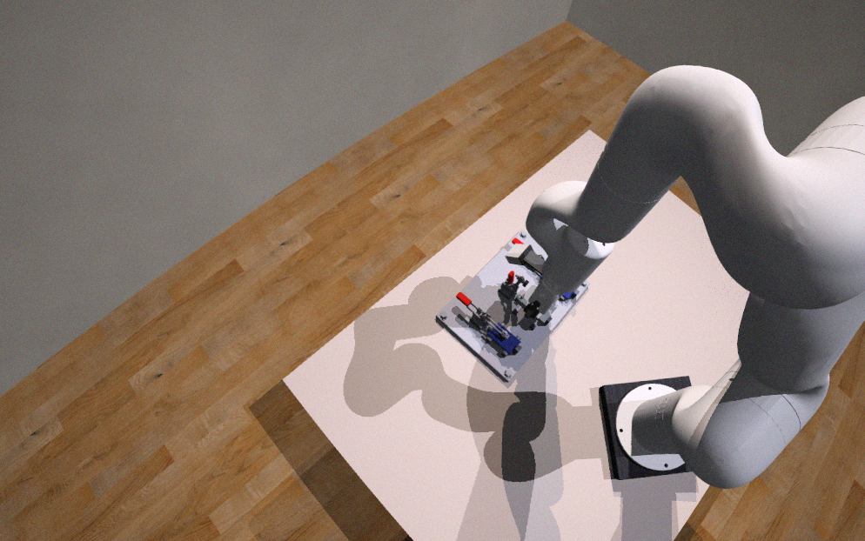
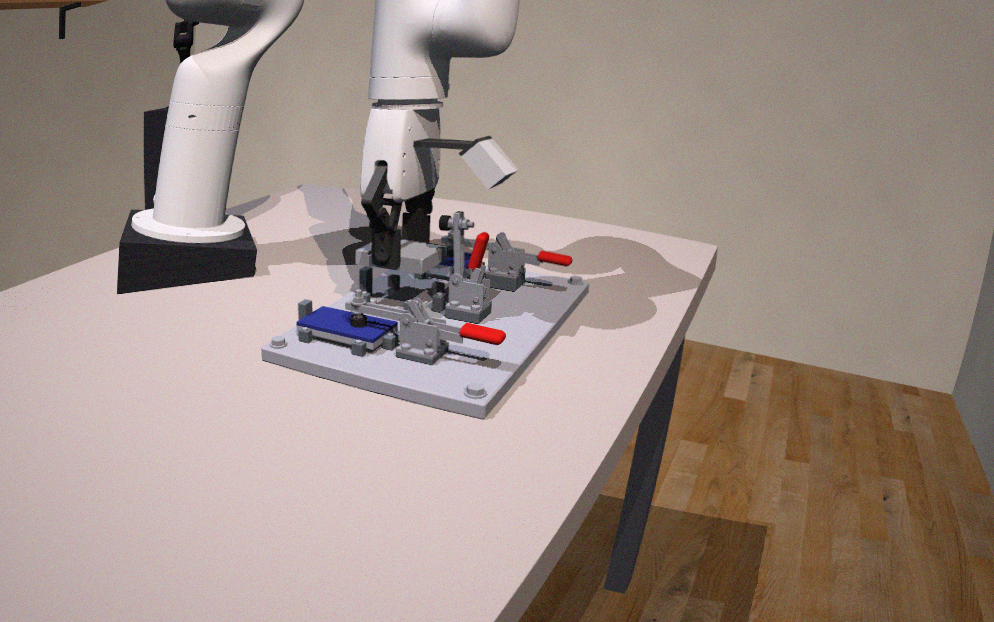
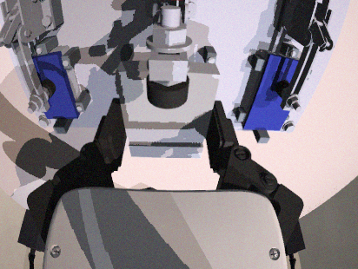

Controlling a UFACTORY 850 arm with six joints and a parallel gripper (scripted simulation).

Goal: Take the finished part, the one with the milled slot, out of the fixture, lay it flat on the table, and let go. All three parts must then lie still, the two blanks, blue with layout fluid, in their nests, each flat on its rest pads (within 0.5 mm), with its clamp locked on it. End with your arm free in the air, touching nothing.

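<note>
Pinching the finished part (image 2: 420,255) (image 3: 202,101) edge to edge, gripper (image 1: 535,312) (image 2: 400,245) (image 3: 166,114) above fixture (image 1: 472,337) (image 2: 410,385), gaps toward both blue blanks (image 1: 504,339) (image 2: 333,321) (image 3: 265,97).

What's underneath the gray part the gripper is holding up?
Under the gray part, the exterior view shows dark upright posts on the base plate. The rest pads there can't be made out in the shadow.
</note>
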